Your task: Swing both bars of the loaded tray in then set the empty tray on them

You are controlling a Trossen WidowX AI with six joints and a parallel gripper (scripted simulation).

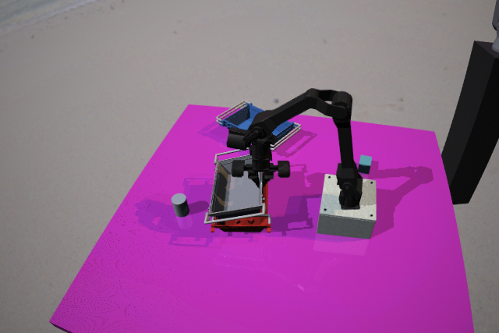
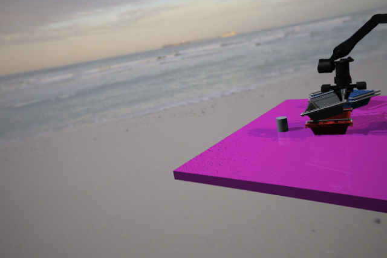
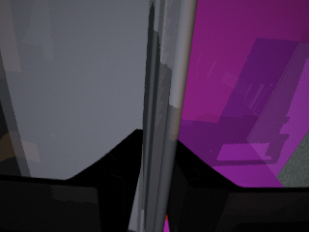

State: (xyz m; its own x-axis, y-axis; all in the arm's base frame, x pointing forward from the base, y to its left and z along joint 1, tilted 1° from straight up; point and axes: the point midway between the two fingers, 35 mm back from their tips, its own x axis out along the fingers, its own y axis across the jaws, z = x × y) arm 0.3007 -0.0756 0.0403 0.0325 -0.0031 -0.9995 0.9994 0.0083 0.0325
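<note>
The grey empty tray (image 1: pixel 243 190) (image 2: pixel 326 103) (image 3: pixel 77 97) is over the red tray (image 1: pixel 242 225) (image 2: pixel 329 129). It is tilted, its left side lower than its right side, and its wire bars stick out at its ends. My gripper (image 1: pixel 260 184) (image 2: pixel 343 96) (image 3: pixel 151 136) points down and is shut on the grey tray's right long rim. The red tray stands on the table; a wire bar (image 2: pixel 331 120) shows at rim height at its near end. The red tray's load and most of its far bar are hidden under the grey tray. Whether the trays touch is unclear.
A blue tray (image 1: pixel 242 118) (image 2: pixel 359 97) with pale wire bars lies at the back. A grey cylinder (image 1: pixel 180 204) (image 2: pixel 282 124) stands left of the trays. A teal block (image 1: pixel 365 164) lies behind the speckled base block (image 1: pixel 346 225) under my arm.
</note>
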